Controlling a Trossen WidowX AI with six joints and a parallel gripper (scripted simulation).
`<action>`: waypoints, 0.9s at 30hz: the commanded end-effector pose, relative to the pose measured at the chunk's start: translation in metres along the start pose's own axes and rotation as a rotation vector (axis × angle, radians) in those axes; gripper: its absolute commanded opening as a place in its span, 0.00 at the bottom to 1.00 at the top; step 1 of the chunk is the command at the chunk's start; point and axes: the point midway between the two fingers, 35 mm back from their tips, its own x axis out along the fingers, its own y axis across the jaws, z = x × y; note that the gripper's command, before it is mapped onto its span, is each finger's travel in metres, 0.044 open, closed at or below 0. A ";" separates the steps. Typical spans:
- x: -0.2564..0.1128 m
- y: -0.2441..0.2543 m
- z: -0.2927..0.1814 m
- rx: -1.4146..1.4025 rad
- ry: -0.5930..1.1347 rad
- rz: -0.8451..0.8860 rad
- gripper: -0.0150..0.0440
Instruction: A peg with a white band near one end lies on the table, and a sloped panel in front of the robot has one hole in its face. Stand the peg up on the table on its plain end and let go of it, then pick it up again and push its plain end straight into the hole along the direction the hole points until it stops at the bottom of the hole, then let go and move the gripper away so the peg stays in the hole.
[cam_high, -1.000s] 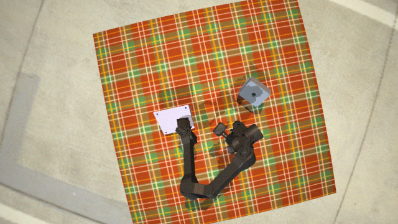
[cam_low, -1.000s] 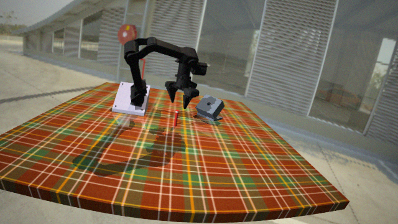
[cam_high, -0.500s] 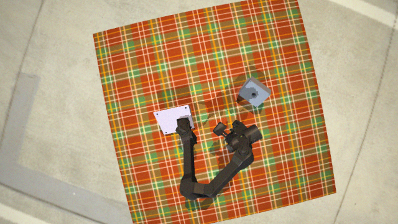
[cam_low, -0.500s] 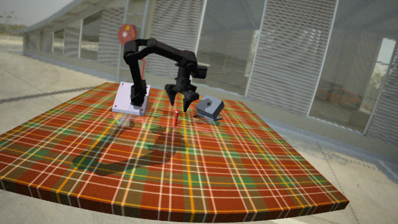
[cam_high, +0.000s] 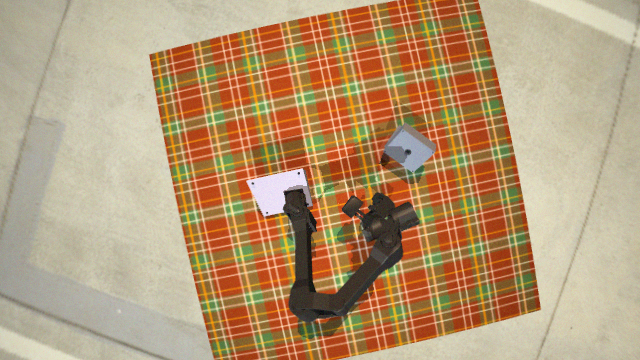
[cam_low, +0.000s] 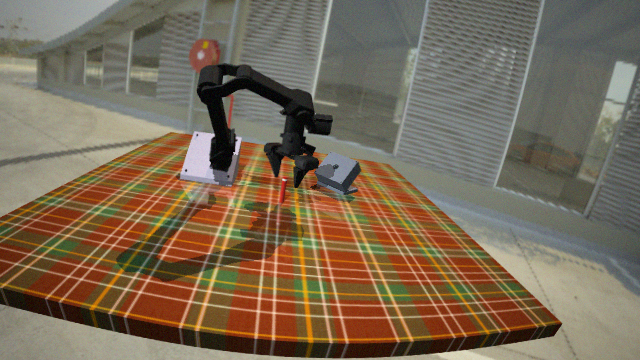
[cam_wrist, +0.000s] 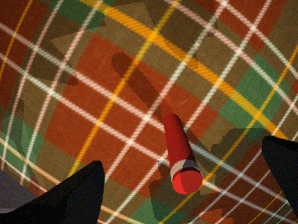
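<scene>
The red peg (cam_low: 283, 192) (cam_wrist: 178, 142) stands upright on the table, its white band near the top end. In the top view it is hidden by the arm. My gripper (cam_high: 367, 203) (cam_low: 287, 181) (cam_wrist: 187, 158) is wide open and empty, pointing down above the peg. In the wrist view the peg shows between the two fingers, touching neither. The blue-grey sloped panel (cam_high: 422, 150) (cam_low: 346, 168) stands beyond the gripper, with one dark hole (cam_high: 408, 152) (cam_low: 336, 166) in its face. A shadow falls on part of that face.
The arm's base stands on a pale lilac plate (cam_high: 274, 194) (cam_low: 196, 161) with small dark dots near its corners. The plaid tabletop (cam_high: 225, 125) (cam_low: 350, 280) has its edges well away from the peg. The raised arm reaches over from the base to the gripper.
</scene>
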 end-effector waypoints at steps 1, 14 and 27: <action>0.009 0.002 -0.001 -0.009 0.006 -0.001 1.00; 0.027 0.002 -0.004 -0.008 0.009 -0.004 1.00; 0.024 0.000 -0.002 0.000 0.004 -0.003 0.51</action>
